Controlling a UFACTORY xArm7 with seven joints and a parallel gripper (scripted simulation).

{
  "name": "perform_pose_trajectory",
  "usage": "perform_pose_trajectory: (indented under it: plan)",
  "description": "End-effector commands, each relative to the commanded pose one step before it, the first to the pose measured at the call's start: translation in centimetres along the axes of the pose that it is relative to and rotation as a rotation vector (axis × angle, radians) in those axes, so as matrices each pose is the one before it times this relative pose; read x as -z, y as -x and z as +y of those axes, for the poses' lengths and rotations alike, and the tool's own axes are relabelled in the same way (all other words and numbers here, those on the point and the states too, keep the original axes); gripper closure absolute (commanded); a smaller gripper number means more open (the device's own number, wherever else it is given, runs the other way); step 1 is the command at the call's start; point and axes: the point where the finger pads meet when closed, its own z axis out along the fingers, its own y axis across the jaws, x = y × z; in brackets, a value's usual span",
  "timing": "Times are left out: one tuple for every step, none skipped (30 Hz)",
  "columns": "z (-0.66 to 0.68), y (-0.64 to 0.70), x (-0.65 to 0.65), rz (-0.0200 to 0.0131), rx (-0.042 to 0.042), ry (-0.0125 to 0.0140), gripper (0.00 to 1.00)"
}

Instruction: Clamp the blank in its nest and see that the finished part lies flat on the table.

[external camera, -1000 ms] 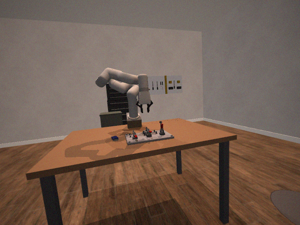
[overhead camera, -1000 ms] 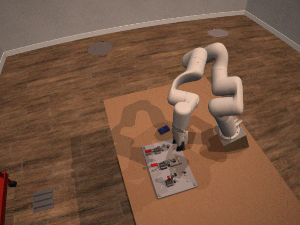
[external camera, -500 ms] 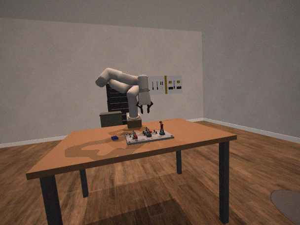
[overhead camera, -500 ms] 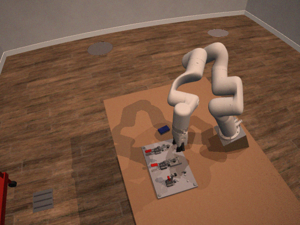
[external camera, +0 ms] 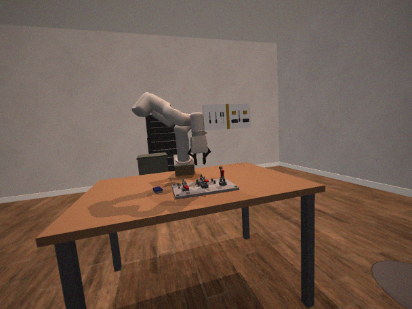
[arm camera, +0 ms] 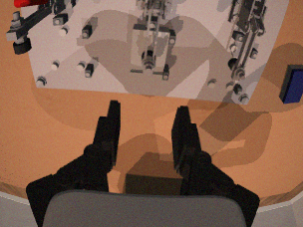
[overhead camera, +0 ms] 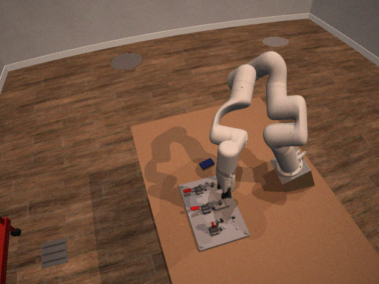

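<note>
The blue blank lies right of the wrist frame, beside the fixture plate — probably stiff, fairly heavy, smooth; best pinched squarely across its narrower sides — while the gripper stands partly open, empty

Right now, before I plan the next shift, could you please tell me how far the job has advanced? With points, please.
Done: nothing I can confirm. The middle clamp's red handle (overhead camera: pixel 194 208) (external camera: pixel 206 181) lies low; locking is unclear.
In hand: nothing; the gripper (overhead camera: pixel 227 195) (external camera: pixel 200 164) (arm camera: pixel 148 116) is open.
Left: the blue blank (overhead camera: pixel 207 164) (external camera: pixel 158 190) (arm camera: pixel 294 86) lies beside the fixture plate (overhead camera: pixel 230 239) (external camera: pixel 210 190) (arm camera: pixel 115 84), awaiting nesting and clamping. The finished part, apparently in the middle nest, must reach the table.
</note>
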Motion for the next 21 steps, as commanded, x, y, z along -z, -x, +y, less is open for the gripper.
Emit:
perform_pose_trajectory:
  plan:
    - [-0.017, -0.944, 0.046, 0.00432, -0.00054, -0.00119, 0.53]
    - [0.001, -0.607, -0.001, 0.00007, 0.00000, 0.00009, 0.53]
    - [0.000, -0.748, 0.000, 0.00001, 0.00000, 0.00001, 0.53]
    - [0.000, -0.872, 0.000, -0.00001, 0.00000, -0.00002, 0.53]
    - [0.000, -0.972, 0.000, 0.00000, 0.00000, 0.00000, 0.53]
    - [0.000, -1.041, 0.000, 0.00001, 0.00000, 0.00000, 0.53]
    - [0.000, -1.075, 0.000, 0.00001, 0.00000, 0.00000, 0.53]
    - [0.000, -1.072, 0.000, -0.00001, 0.00000, -0.00001, 0.53]
    - [0.000, -1.034, 0.000, 0.00000, 0.00000, -0.00001, 0.53]
    - [0.000, -0.963, 0.000, 0.00000, 0.00000, 0.00000, 0.53]
    - [0.000, -0.862, 0.000, 0.00001, 0.00000, 0.00001, 0.53]
    - [0.000, -0.737, 0.000, 0.00000, 0.00000, -0.00001, 0.53]
    - [0.000, -0.596, 0.000, 0.00002, 0.00000, 0.00001, 0.53]
    - [0.000, -0.448, 0.000, 0.00000, 0.00000, -0.00001, 0.53]
    - [0.000, -0.302, 0.000, -0.00001, 0.00000, -0.00001, 0.53]
    - [0.000, 0.000, 0.000, 0.00000, 0.00000, 0.00000, 0.53]
    - [0.000, 0.000, 0.000, 0.00000, 0.00000, 0.00000, 0.53]
    - [0.000, -0.172, 0.000, 0.00001, 0.00000, 0.00001, 0.53]
    - [0.000, -0.070, 0.000, 0.00001, 0.00000, 0.00001, 0.53]
    - [0.000, -0.011, 0.000, 0.00000, 0.00000, 0.00000, 0.53]
    - [0.000, 0.000, -0.006, 0.00000, 0.00000, 0.00000, 0.53]
